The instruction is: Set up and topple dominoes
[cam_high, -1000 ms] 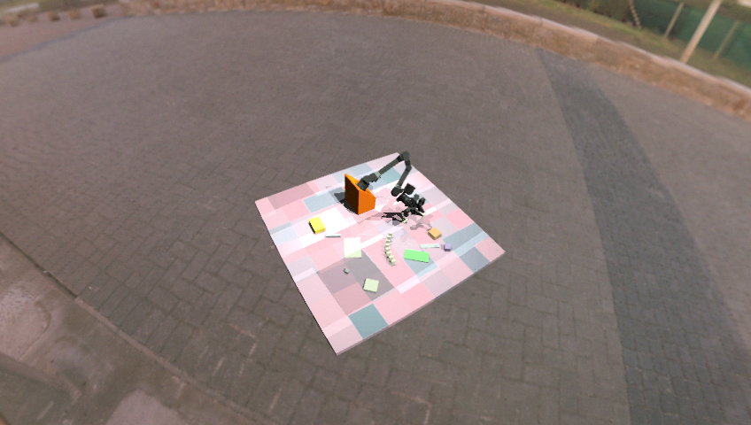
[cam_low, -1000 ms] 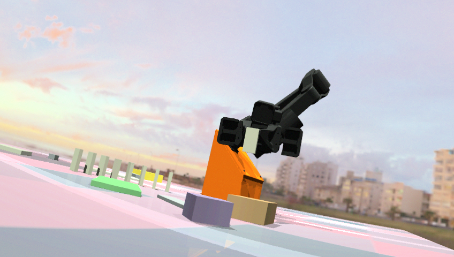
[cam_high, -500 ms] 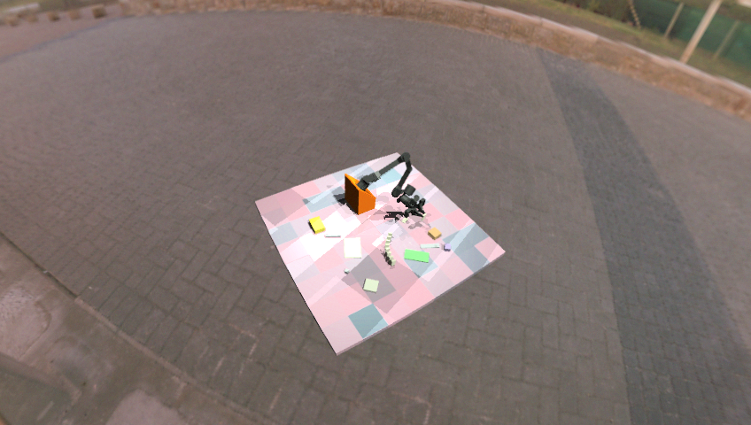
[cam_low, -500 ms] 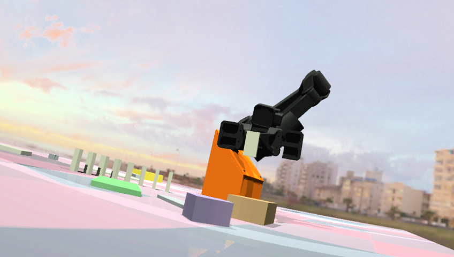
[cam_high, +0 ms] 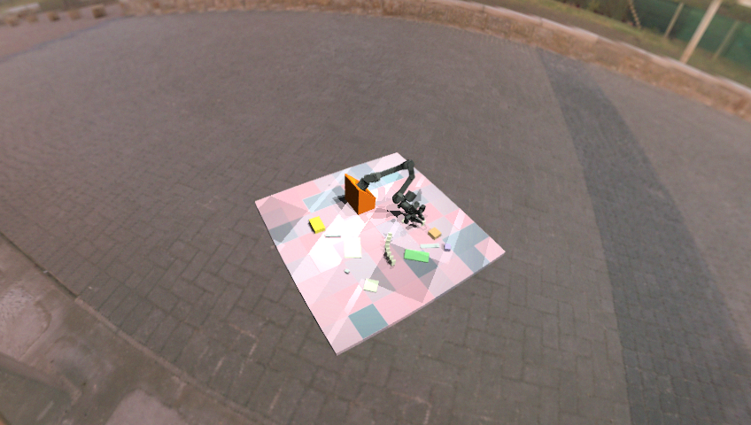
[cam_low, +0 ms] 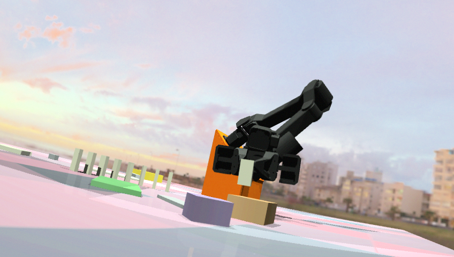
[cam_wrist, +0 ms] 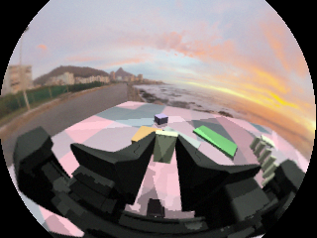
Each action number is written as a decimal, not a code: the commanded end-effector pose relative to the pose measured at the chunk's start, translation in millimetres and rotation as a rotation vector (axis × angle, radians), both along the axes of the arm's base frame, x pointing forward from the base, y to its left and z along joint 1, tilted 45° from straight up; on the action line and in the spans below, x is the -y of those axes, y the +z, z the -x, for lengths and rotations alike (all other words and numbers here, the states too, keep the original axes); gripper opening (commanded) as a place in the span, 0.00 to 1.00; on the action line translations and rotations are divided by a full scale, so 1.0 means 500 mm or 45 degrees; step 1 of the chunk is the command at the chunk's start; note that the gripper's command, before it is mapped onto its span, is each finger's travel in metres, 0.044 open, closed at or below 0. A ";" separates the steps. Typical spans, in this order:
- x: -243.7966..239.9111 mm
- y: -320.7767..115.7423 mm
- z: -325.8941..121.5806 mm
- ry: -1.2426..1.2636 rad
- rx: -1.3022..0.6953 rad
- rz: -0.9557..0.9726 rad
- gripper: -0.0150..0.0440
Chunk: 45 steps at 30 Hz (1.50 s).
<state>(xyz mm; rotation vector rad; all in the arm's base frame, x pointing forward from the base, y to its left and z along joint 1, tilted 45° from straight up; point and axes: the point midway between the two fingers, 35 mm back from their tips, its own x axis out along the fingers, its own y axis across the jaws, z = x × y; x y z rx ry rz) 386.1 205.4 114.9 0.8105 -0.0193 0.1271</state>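
Domino [cam_low: 245,172] [cam_wrist: 164,148] upright betw. part-open end effector's [cam_high: 414,217] [cam_low: 248,163] [cam_wrist: 165,141] fingertips, gripped, above tabletop [cam_high: 368,320] [cam_low: 95,216] [cam_wrist: 89,130].

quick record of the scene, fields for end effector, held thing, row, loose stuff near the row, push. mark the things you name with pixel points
end effector: shut on a domino, raised off the table
held: pale domino [cam_low: 245,172] [cam_wrist: 164,149]
row: eight pale dominoes [cam_low: 116,168] standing, slightly curved line
near row: green block [cam_high: 416,256] [cam_low: 115,185] [cam_wrist: 216,141], lying flat
farther right in exterior view: purple block [cam_low: 207,209] [cam_high: 446,246] [cam_wrist: 160,119], tan block [cam_low: 251,209] [cam_high: 434,232] [cam_wrist: 144,134]
push: not done, row upright
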 end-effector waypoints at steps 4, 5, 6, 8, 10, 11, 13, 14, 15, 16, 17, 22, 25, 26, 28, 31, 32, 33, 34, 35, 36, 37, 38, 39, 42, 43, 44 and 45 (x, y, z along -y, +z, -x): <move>-0.038 -0.043 -0.005 -0.013 -0.018 -0.024 0.44; -0.044 -0.049 -0.005 -0.013 -0.021 -0.026 0.44; -0.049 -0.055 -0.005 -0.014 -0.023 -0.028 0.44; -0.059 -0.067 -0.004 -0.015 -0.028 -0.031 0.44; -0.063 -0.071 -0.004 -0.015 -0.029 -0.033 0.44; -0.063 -0.071 -0.004 -0.015 -0.029 -0.033 0.44; -0.063 -0.071 -0.004 -0.015 -0.029 -0.033 0.44; -0.063 -0.071 -0.004 -0.015 -0.029 -0.033 0.44; -0.063 -0.071 -0.004 -0.015 -0.029 -0.033 0.44; -0.063 -0.071 -0.004 -0.015 -0.029 -0.033 0.44; -0.063 -0.071 -0.004 -0.015 -0.029 -0.033 0.44; -0.063 -0.071 -0.004 -0.015 -0.029 -0.033 0.52; -0.063 -0.071 -0.004 -0.015 -0.029 -0.033 0.66; -0.063 -0.071 -0.004 -0.015 -0.029 -0.033 0.70; -0.063 -0.071 -0.004 -0.015 -0.029 -0.033 0.79; -0.063 -0.071 -0.004 -0.015 -0.029 -0.033 0.93; -0.063 -0.071 -0.004 -0.015 -0.029 -0.033 0.97; -0.063 -0.071 -0.004 -0.015 -0.029 -0.033 1.00; -0.063 -0.071 -0.004 -0.015 -0.029 -0.033 1.00; -0.063 -0.071 -0.004 -0.015 -0.029 -0.033 1.00; -0.061 -0.068 -0.004 -0.015 -0.029 -0.032 1.00; -0.054 -0.061 -0.004 -0.014 -0.029 -0.031 1.00; -0.043 -0.049 -0.003 -0.013 -0.029 -0.029 1.00; -0.029 -0.034 -0.002 -0.011 -0.029 -0.027 1.00; 0.004 -0.003 0.004 -0.008 -0.029 -0.022 1.00; 0.006 -0.001 0.004 -0.007 -0.029 -0.022 1.00; 0.006 -0.001 0.004 -0.007 -0.029 -0.022 1.00; 0.006 -0.001 0.004 -0.007 -0.029 -0.022 1.00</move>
